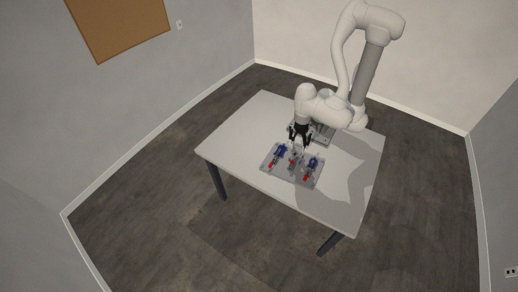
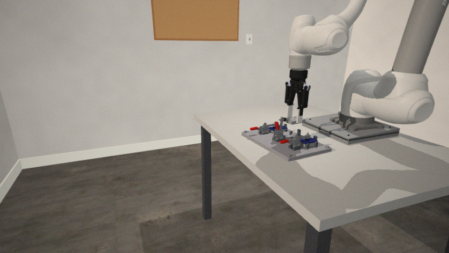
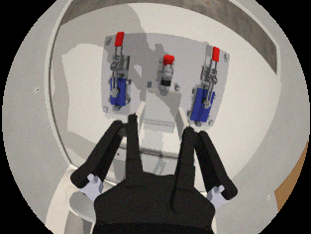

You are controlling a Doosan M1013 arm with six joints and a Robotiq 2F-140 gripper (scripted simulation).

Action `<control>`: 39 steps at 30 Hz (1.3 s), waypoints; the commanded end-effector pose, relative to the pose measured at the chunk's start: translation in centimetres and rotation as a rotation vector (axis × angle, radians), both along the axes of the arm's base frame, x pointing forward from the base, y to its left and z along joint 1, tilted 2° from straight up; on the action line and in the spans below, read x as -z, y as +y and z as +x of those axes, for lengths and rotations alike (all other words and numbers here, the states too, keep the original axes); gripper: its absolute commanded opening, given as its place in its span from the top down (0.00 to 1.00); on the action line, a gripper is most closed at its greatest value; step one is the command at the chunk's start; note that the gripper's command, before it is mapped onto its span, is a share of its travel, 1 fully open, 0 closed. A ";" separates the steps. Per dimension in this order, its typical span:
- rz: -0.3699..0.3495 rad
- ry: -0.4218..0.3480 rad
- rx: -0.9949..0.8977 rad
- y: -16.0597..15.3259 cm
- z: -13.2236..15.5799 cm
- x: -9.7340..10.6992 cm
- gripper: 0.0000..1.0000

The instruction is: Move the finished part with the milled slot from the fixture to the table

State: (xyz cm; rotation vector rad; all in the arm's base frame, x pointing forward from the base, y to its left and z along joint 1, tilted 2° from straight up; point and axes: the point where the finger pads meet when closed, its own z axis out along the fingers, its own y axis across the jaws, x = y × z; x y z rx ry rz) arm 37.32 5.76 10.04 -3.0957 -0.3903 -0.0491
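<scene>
Currently, reading the exterior view left to right: you have the grey fixture plate (image 2: pixel 314 151) at centre frame. Its left nest holds a blue-coated blank (image 2: pixel 280 127) and its right nest holds a second blue blank (image 2: pixel 308 141), each with a red-handled toggle clamp lying flat. The middle clamp (image 2: pixel 277 125) stands with its red handle raised, so that nest looks vacated.

Just right of that, the black two-finger gripper (image 2: pixel 294 118) hangs vertically from the white arm, above the white table (image 2: pixel 361 176), between the fixture and the arm's grey base plate (image 2: pixel 389 130).

Key relation: the pale grey finished part (image 2: pixel 292 119) sits directly between the fingertips, long axis roughly horizontal, seemingly just above the table surface. Contact with the table cannot be confirmed.

Fingers: partly closed and clamped on the part. You would judge a short descent remains before release.
</scene>
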 end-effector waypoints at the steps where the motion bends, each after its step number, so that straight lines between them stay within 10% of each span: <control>1: -0.004 -0.004 -0.005 -0.2 0.2 -0.3 1.00; 39: -0.005 -0.004 -0.005 0.1 0.1 -0.3 1.00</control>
